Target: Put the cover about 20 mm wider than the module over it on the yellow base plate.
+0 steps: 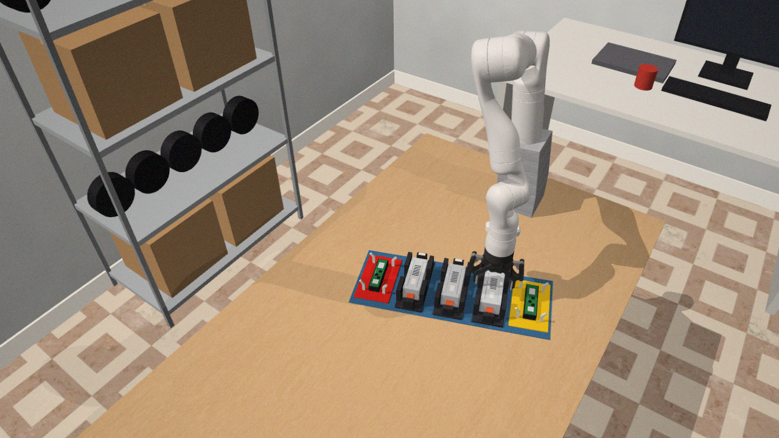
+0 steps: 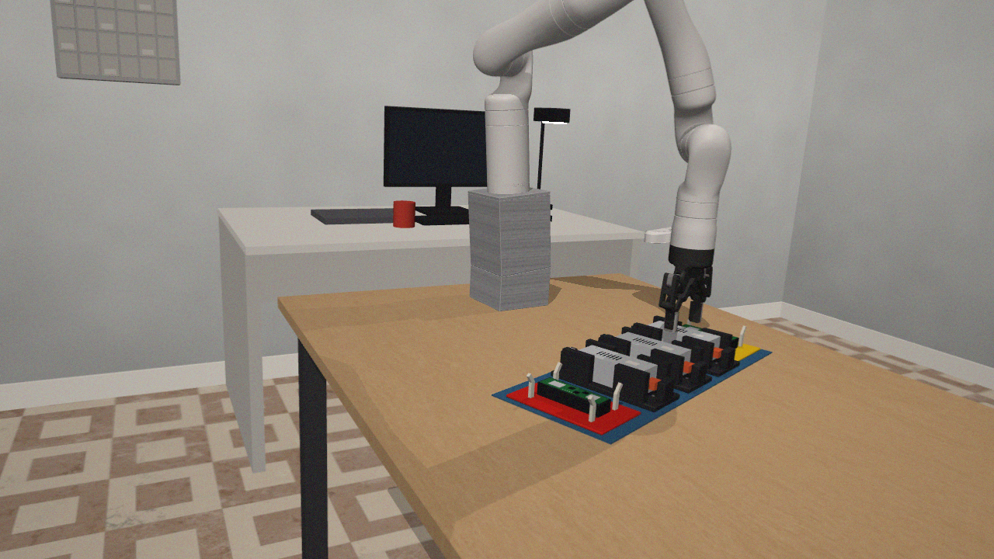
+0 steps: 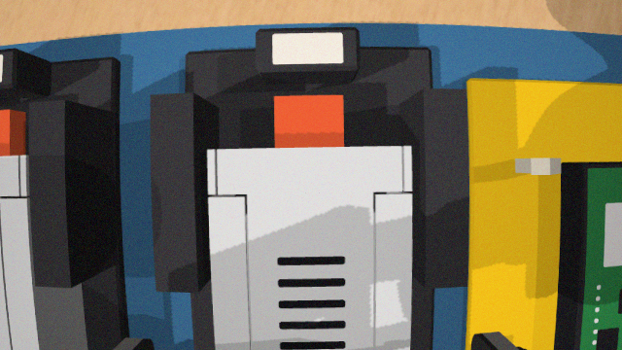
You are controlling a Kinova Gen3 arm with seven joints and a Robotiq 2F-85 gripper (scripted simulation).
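Pincer point(image 1: 496, 278) point(image 2: 683, 322), black and two-fingered, hung spread wide right of centre in the top view, its fingers on either side of the light-grey slotted cover point(image 1: 492, 292) point(image 3: 311, 224) nearest the yellow plate. That cover sat in its black holder point(image 1: 488, 317) point(image 3: 172, 194). Just right of it lay the yellow rectangular base plate point(image 1: 513, 322) point(image 2: 748, 352) point(image 3: 501, 214), bearing the green-topped black module point(image 1: 530, 301) point(image 3: 603, 282), uncovered. Two more light-grey slotted covers point(image 1: 415, 276) point(image 1: 453, 284) sat in holders farther left on the wooden bench point(image 1: 327, 348) point(image 2: 764, 445).
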